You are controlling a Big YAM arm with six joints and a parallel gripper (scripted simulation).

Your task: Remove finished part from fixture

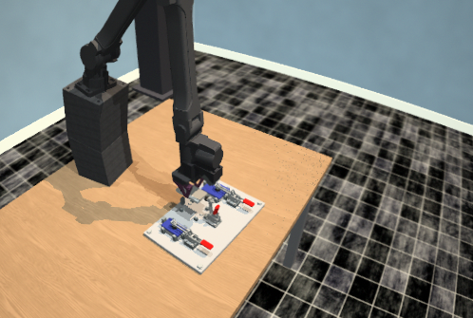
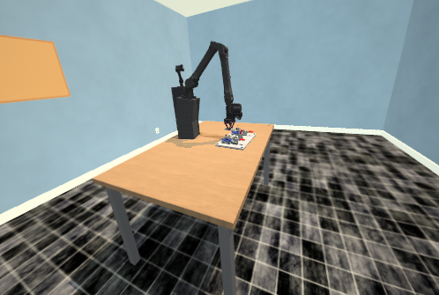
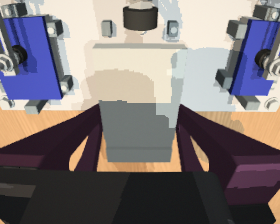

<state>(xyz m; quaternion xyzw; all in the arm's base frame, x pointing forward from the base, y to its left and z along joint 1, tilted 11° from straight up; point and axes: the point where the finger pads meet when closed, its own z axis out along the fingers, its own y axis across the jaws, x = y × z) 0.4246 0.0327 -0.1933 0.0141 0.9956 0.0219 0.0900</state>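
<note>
My gripper [image 3: 139, 111] is shut on the pale grey finished part [image 3: 133, 100], its dark purple fingers on the part's two sides. The part reaches from the fingers over the middle of the white fixture plate [image 1: 204, 221], towards a black round clamp pad [image 3: 139, 18]. Whether it still rests on the plate I cannot tell. A blue blank [image 3: 31, 57] sits clamped at the left and another blue blank [image 3: 251, 60] at the right. In the top view the gripper [image 1: 190, 191] is at the plate's near-base edge. The milled slot is hidden.
Toggle clamps with red handles [image 1: 205, 246] [image 1: 247, 202] [image 1: 216, 210] stand on the plate; the middle one is raised. The dark arm pedestal [image 1: 97, 129] stands at the table's back left. The table edge [image 1: 304, 200] is close behind the fixture.
</note>
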